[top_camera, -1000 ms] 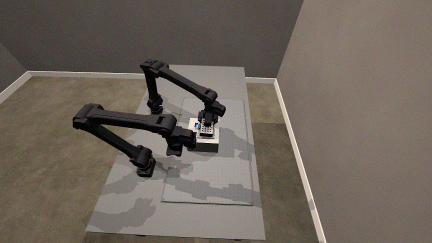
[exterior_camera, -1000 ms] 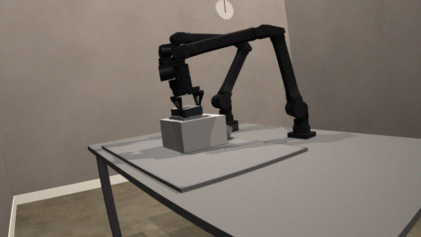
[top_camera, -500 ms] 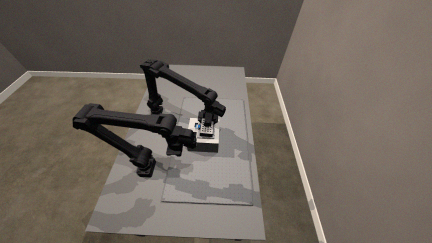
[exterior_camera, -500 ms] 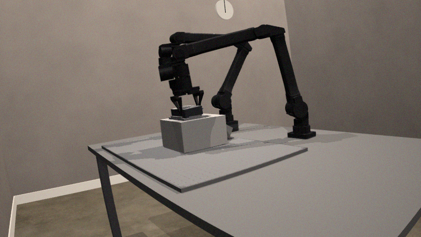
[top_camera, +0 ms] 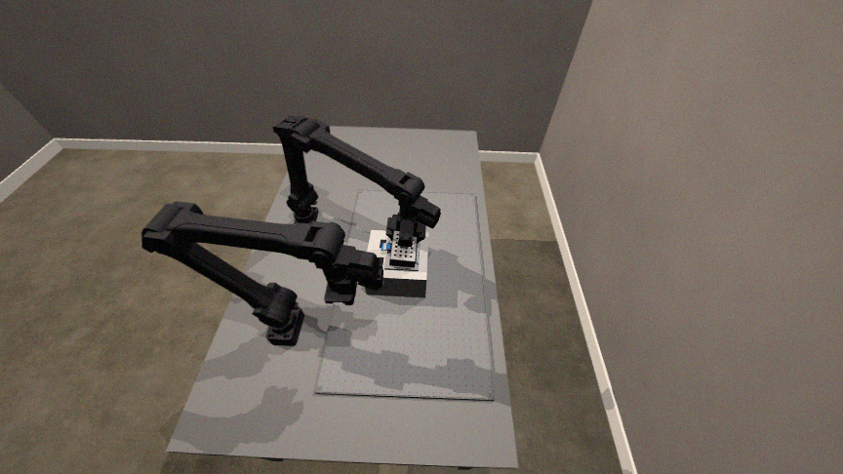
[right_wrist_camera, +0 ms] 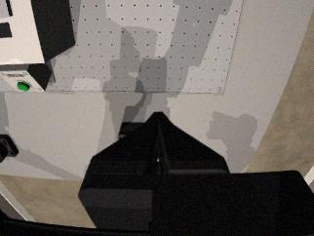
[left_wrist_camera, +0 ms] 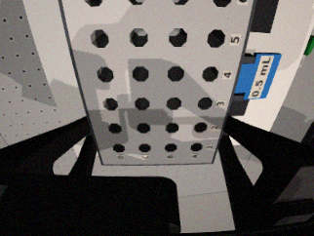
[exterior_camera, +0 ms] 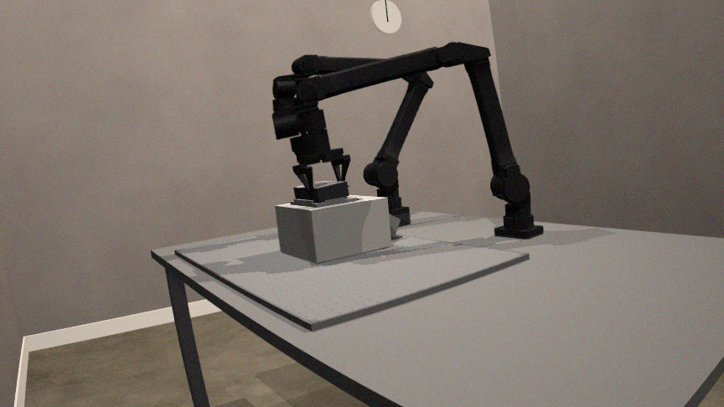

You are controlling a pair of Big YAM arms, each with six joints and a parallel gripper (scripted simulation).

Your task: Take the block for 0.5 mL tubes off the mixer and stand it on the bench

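Clamped on the 0.5 mL tube block (top_camera: 403, 255) (exterior_camera: 331, 192) (left_wrist_camera: 157, 88), the left gripper (top_camera: 405, 240) (exterior_camera: 326, 182) (left_wrist_camera: 157, 119) grasps its two sides atop the mixer (top_camera: 406, 274) (exterior_camera: 349, 224) (right_wrist_camera: 21, 46); the right gripper (top_camera: 341, 293) (right_wrist_camera: 158, 119) is clenched on nothing, well apart from the block.

The blue lever (top_camera: 385, 246) (left_wrist_camera: 263, 75) labelled 0.5 mL sits beside the block. Beneath the mixer, a perforated board (top_camera: 412, 341) (exterior_camera: 354, 291) (right_wrist_camera: 195, 49) lies on the grey table (top_camera: 353, 430) (exterior_camera: 556, 313) (right_wrist_camera: 58, 117), streaked with arm shadows. Brownish walls (top_camera: 707, 177) (exterior_camera: 152, 126), pale skirting (top_camera: 581, 300) (exterior_camera: 100, 323) and mottled floor (top_camera: 117, 295) (exterior_camera: 243, 354) surround it.
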